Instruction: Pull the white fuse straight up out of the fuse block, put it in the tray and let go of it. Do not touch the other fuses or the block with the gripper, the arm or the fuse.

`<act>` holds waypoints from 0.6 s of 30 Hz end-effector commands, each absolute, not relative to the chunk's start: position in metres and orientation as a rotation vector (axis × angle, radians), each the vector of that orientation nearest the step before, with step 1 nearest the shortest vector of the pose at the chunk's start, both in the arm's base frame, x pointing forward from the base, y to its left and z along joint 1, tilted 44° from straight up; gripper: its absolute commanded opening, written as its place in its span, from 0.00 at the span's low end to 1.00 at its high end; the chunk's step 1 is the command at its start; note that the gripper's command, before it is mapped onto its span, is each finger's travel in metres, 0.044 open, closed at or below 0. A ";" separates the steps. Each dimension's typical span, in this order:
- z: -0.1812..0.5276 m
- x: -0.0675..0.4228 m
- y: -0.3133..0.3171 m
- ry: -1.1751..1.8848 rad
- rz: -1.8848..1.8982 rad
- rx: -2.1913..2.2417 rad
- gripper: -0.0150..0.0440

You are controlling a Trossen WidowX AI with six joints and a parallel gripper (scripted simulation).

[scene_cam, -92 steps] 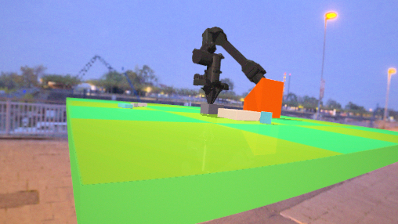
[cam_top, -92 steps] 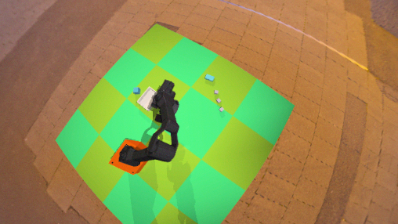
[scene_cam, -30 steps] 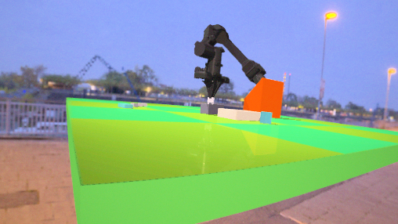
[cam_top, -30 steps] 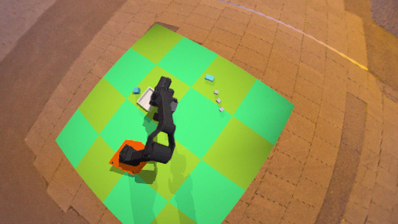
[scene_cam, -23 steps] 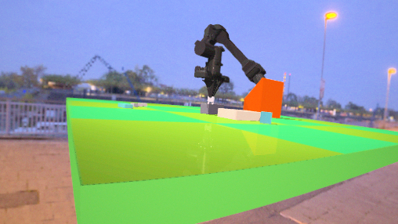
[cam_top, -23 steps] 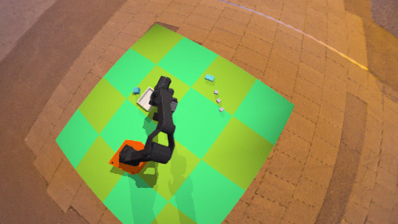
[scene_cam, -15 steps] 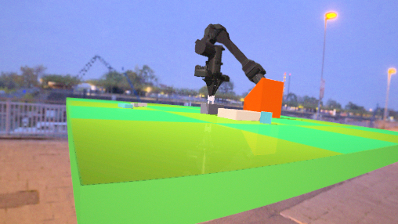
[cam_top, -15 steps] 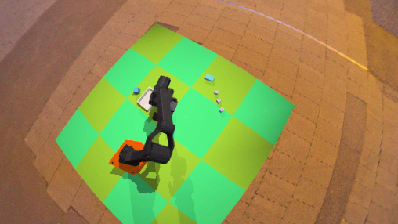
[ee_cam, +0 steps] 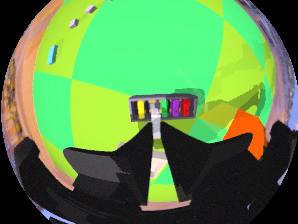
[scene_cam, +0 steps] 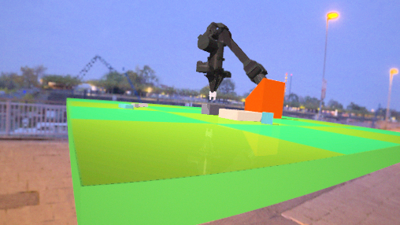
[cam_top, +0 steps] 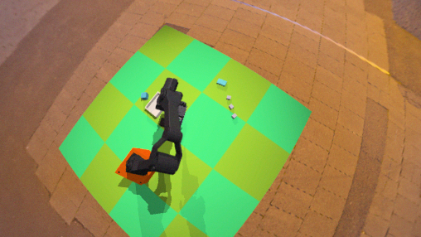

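My gripper (scene_cam: 212,92) (ee_cam: 156,125) is shut on the white fuse (scene_cam: 212,95) (ee_cam: 156,132), which hangs upright below the fingertips. In the exterior view a small gap shows between the fuse and the grey fuse block (scene_cam: 210,109) (ee_cam: 175,118) (cam_top: 182,111) under it. The block holds a yellow fuse (ee_cam: 141,108), a green fuse (ee_cam: 164,108), a purple fuse (ee_cam: 175,107) and a red fuse (ee_cam: 185,107). The whitish tray (cam_top: 153,108) (scene_cam: 236,115) lies beside the block. In the wrist view it is partly hidden behind the fingers. The arm hides the fingertips in the top view.
A blue cube (cam_top: 144,96) (scene_cam: 267,118) stands close to the tray's far side from the block. A cyan block (cam_top: 221,82) (ee_cam: 52,54) and three small grey cubes (cam_top: 231,106) lie farther off. The orange arm base (scene_cam: 264,98) (ee_cam: 246,130) stands behind the tray in the exterior view.
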State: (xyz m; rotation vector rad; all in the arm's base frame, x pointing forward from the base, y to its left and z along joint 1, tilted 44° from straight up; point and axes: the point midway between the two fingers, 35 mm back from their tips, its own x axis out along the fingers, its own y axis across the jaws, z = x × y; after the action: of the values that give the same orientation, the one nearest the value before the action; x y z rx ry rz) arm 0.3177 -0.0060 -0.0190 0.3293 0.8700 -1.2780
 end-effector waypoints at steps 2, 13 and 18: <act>-0.015 0.319 -0.004 0.866 -1.278 0.343 0.25; -0.050 0.323 0.040 0.875 -1.268 0.353 0.25; -0.070 0.321 0.062 0.878 -1.266 0.356 0.25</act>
State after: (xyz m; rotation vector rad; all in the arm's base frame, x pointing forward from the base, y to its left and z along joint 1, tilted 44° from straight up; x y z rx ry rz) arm 0.3234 0.0489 -0.0552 0.3581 0.8701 -1.2607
